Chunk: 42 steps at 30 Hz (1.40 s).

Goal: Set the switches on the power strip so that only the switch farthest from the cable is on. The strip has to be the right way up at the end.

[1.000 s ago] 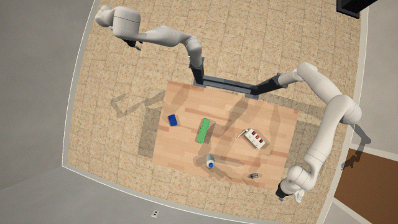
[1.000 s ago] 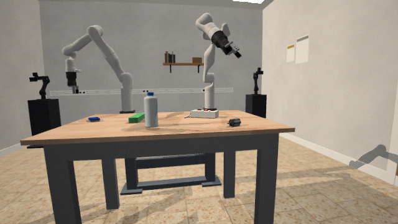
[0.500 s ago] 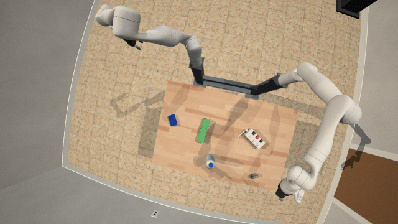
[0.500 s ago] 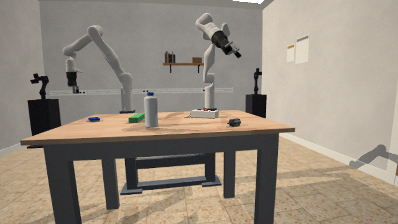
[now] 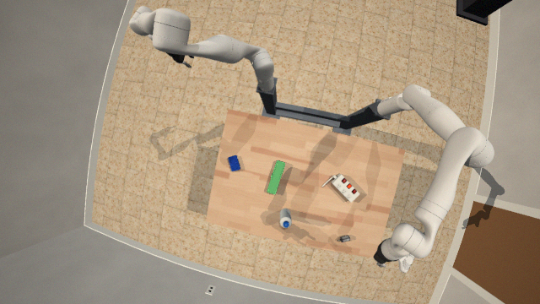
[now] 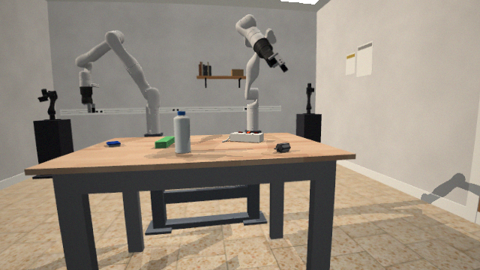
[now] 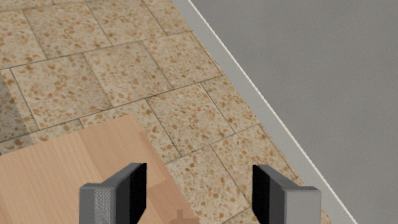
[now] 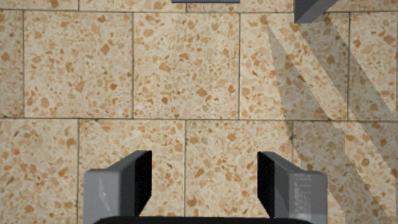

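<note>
Power strip (image 5: 346, 188) (image 6: 247, 137) inboard of table edges (image 5: 218, 168) (image 6: 187, 164) (image 7: 162, 170), apart from green block (image 5: 276, 177) (image 6: 165, 142)
</note>
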Motion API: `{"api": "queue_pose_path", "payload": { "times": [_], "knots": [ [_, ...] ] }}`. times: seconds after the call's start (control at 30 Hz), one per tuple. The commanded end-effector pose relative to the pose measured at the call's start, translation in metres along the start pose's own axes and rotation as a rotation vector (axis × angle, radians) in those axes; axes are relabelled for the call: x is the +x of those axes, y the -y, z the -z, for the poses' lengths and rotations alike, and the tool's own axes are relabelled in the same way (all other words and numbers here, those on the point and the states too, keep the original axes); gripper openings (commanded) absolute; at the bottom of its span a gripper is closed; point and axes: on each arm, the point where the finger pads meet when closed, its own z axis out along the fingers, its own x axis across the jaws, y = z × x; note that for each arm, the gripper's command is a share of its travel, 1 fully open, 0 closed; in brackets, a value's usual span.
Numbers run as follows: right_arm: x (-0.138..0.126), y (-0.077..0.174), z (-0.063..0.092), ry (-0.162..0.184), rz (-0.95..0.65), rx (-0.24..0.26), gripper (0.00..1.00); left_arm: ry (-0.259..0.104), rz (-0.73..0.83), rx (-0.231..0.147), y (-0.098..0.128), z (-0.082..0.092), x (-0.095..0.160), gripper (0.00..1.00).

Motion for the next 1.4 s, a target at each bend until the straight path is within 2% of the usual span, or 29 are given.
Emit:
{"api": "queue_pose_path", "payload": {
  "times": [0.0, 0.13, 0.27, 0.33, 0.57, 0.7, 0.83, 0.9, 1.0, 1.13, 1.37],
  "knots": [
    [0.000, 0.000, 0.001, 0.000, 0.000, -0.002, 1.00, 0.025, -0.041, -0.038, -0.009, 0.008, -0.008, 1.00],
    [0.000, 0.000, 0.001, 0.000, 0.000, -0.002, 1.00, 0.068, -0.129, -0.119, -0.030, 0.022, -0.025, 1.00],
    [0.000, 0.000, 0.001, 0.000, 0.000, -0.002, 1.00, 0.107, -0.245, -0.223, -0.057, 0.043, -0.044, 1.00],
    [0.000, 0.000, 0.001, 0.000, 0.000, -0.002, 1.00, 0.107, -0.245, -0.223, -0.057, 0.043, -0.044, 1.00],
    [0.000, 0.000, 0.001, 0.000, 0.000, -0.002, 1.00, 0.139, -0.488, -0.434, -0.108, 0.095, -0.079, 1.00],
    [0.000, 0.000, 0.001, 0.000, 0.000, -0.002, 1.00, 0.135, -0.626, -0.547, -0.132, 0.127, -0.097, 1.00],
    [0.000, 0.000, 0.001, 0.000, 0.000, -0.002, 1.00, 0.121, -0.744, -0.641, -0.151, 0.156, -0.112, 1.00],
    [0.000, 0.000, 0.001, 0.000, 0.000, -0.002, 1.00, 0.121, -0.744, -0.641, -0.151, 0.156, -0.112, 1.00],
    [0.000, 0.000, 0.001, 0.000, 0.000, -0.002, 1.00, 0.110, -0.811, -0.692, -0.161, 0.173, -0.121, 1.00],
    [0.000, 0.000, 0.001, 0.000, 0.000, -0.002, 1.00, 0.099, -0.867, -0.735, -0.169, 0.187, -0.129, 1.00],
    [0.000, 0.000, 0.001, 0.000, 0.000, -0.002, 1.00, 0.094, -0.891, -0.753, -0.172, 0.193, -0.132, 1.00]
  ]
}}
